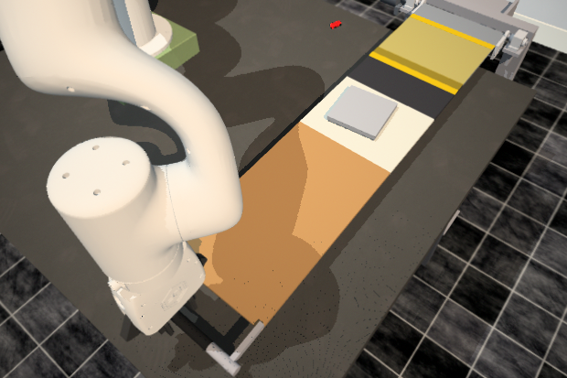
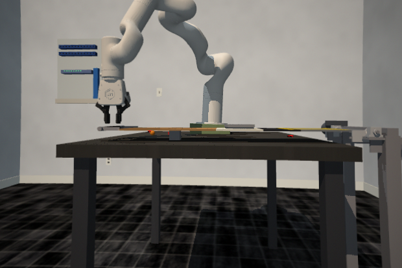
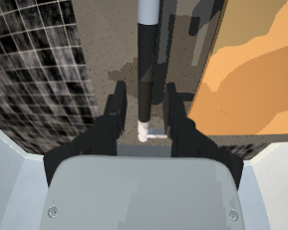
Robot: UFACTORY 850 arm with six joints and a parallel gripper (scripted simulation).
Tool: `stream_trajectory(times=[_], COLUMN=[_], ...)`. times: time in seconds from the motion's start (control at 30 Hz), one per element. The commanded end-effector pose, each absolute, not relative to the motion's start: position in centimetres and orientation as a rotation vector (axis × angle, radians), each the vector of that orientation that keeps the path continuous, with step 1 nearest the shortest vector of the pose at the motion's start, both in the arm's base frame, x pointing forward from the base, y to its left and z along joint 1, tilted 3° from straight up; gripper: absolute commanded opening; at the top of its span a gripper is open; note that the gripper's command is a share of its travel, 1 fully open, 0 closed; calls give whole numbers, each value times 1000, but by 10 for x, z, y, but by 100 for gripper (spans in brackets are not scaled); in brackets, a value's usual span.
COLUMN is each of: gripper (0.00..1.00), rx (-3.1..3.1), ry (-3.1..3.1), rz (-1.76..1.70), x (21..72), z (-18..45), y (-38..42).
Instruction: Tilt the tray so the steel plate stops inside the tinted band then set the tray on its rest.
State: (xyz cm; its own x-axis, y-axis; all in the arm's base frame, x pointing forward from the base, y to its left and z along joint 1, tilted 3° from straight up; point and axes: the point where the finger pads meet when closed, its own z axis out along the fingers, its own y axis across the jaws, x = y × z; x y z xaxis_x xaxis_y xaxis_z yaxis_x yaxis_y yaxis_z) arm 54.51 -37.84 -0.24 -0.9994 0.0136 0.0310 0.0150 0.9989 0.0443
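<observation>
The gripper (image 2: 112, 118) hung just above the tray's handle bar (image 2: 111, 128) at the left of the exterior view, its fingers partly apart and holding nothing. In the wrist view the two dark fingers stood on either side of the pale bar (image 3: 146, 61), which ran up the middle of the frame, but a gap showed between them and it.

The tray (image 1: 274, 208) lay level across the table (image 1: 403, 235), running from the lower left of the top view to the hinge (image 1: 513, 40) at the upper right. The steel plate (image 1: 361, 111) sat flat on the cream patch of the bed, right of centre. It was short of the tinted band (image 1: 435, 49), with a dark strip and the nearer solid yellow line (image 1: 412, 71) between them.

The step in hand appeared to be the approach to the handle; no tilt had begun. The next move likely called for lowering until the bar sat between the fingers, closing firmly, then lifting that end gently, so the plate would creep toward the band and not overshoot the far line (image 1: 451, 30).
</observation>
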Motion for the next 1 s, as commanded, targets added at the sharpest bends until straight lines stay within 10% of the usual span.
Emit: stream_trajectory(times=[0.0,0.97], gripper=[40,40], rx=[-22,-22], ry=[-3112,-3112], rz=[-67,-67], x=[546,545], z=[-1,-30], y=[-379,-378])
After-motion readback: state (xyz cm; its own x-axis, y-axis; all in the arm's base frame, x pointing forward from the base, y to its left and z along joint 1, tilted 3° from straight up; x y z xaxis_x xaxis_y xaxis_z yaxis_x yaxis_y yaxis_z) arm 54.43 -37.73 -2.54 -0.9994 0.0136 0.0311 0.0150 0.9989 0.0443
